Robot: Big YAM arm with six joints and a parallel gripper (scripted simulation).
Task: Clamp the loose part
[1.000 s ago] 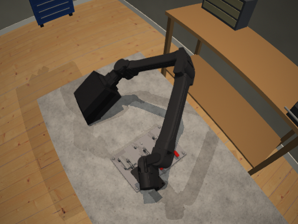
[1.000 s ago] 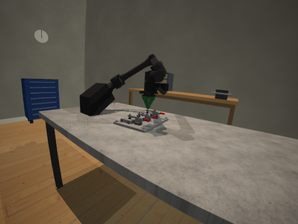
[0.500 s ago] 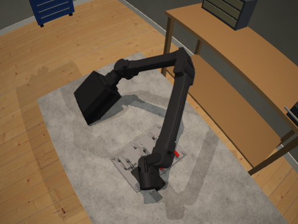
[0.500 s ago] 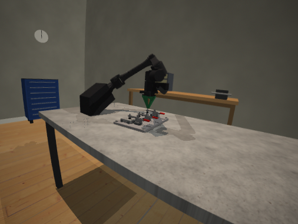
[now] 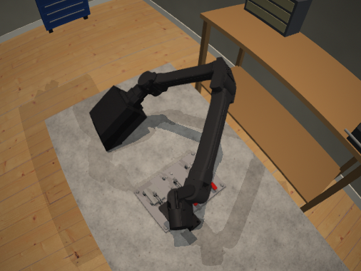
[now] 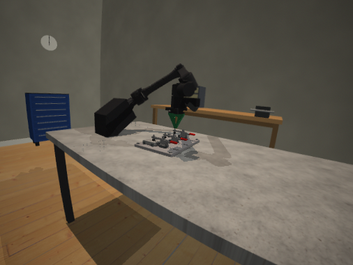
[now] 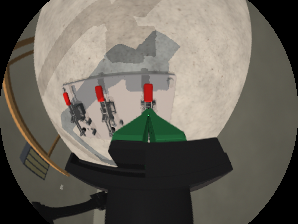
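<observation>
The grey fixture plate [image 5: 148,192] [image 6: 153,146] [image 7: 127,83] lies on the table and carries three clamps with red handles. The handles show in the wrist view as the left one [image 7: 67,98], the middle one [image 7: 99,91] and the right one [image 7: 148,91]; they also show in the exterior view [image 6: 173,141] [image 6: 183,139] [image 6: 192,134]. My gripper [image 6: 176,125] [image 7: 148,112] has green fingers that are shut with nothing between them. It points down and hangs a little above the plate, with its tip just short of the right handle. I cannot make out the loose part as a separate thing.
The arm's black base box [image 5: 115,118] [image 6: 113,116] sits on the table behind the fixture. A wooden bench [image 5: 285,64] [image 6: 223,115] stands beyond the table, and a blue cabinet [image 6: 47,115] stands on the floor at the left.
</observation>
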